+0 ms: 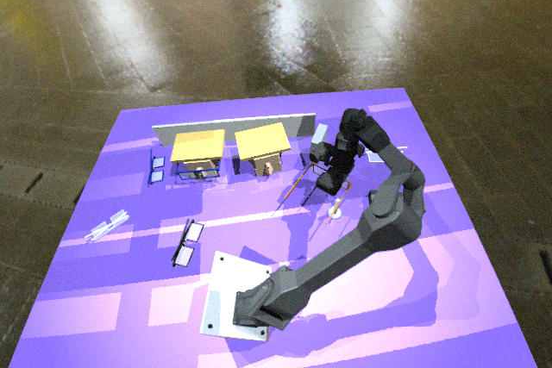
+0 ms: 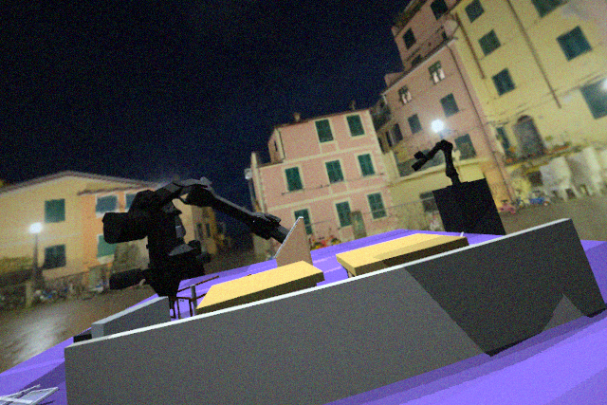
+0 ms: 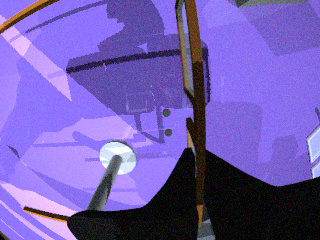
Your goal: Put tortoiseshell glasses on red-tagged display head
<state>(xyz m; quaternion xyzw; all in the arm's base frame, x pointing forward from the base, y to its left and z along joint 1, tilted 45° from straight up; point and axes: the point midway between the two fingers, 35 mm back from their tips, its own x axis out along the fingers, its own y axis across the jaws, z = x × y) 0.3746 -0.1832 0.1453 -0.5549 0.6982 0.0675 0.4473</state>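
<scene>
Tortoiseshell glasses [image 1: 350,185] [image 3: 198,100] pinched in jaws of gripper [image 1: 329,182] [image 2: 169,292], aloft at about four o'clock from bare head [image 1: 267,168]; step judged: carry; next: confirm red tag, align temples, approach nose.
</scene>
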